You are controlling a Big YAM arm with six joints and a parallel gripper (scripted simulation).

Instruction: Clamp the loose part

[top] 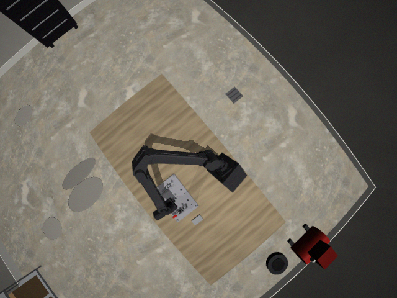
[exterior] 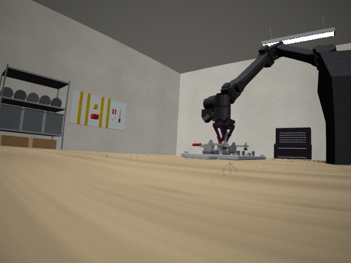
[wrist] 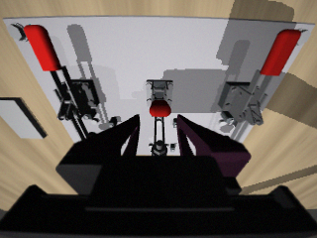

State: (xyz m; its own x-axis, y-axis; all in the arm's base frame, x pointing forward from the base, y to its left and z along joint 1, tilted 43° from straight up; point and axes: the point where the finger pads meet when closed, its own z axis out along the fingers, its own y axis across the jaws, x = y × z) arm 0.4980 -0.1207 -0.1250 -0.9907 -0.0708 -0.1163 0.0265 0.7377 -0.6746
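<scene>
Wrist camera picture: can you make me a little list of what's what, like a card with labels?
fixture plate: light grey plate on the wooden table
clamps: three, each with a red handle
left handle: lying back
right handle: lying back
middle handle: pointing up between the fingers
gripper: open, a finger on each side of the middle handle, holding nothing
loose part: grey slab on the table beside the plate, not in a nest
</scene>
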